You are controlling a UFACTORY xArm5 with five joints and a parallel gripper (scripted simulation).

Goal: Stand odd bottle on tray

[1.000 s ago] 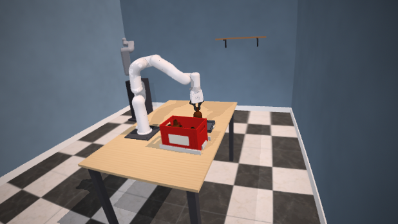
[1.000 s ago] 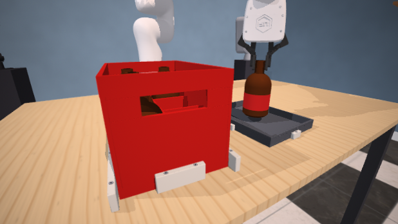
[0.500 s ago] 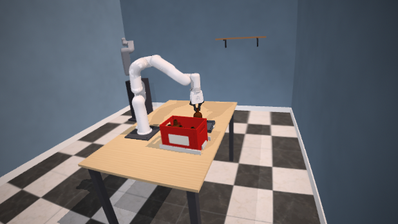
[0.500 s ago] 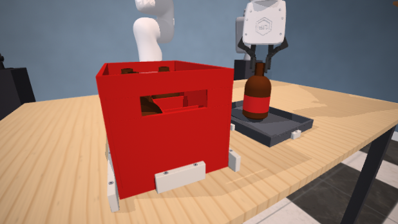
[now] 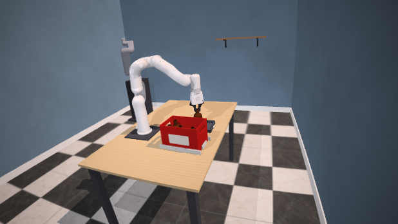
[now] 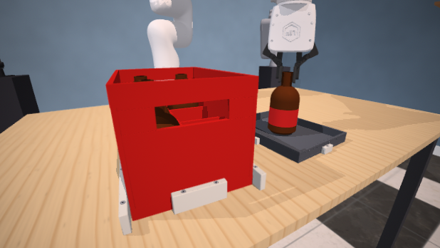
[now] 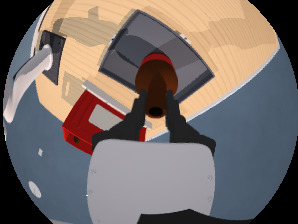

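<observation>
A wooden table [image 5: 161, 161] [image 6: 71, 150] [image 7: 225, 35] with dark legs stands on a black-and-white checkered floor [image 5: 254, 167] between blue walls [image 5: 206, 64], white skirting running along their foot. A wooden wall shelf [image 5: 241, 38] on black brackets hangs on the far wall. Near the middle of the table is an upright red crate [image 5: 177, 129] [image 6: 185, 153] [image 7: 80, 117], with dark bottle mouths showing inside and pale blocks around its foot. Beyond it, a dark gray tray [image 5: 210, 129] [image 6: 310, 151] [image 7: 120, 45] lies flat on the tabletop. Over the tray, the gripper [image 5: 197, 109] [image 6: 287, 76] [image 7: 156, 97] is closed on the neck of a red-labeled brown bottle [image 5: 198, 114] [image 6: 283, 115] [image 7: 156, 75], upright; whether its base touches the tray, I cannot tell.
</observation>
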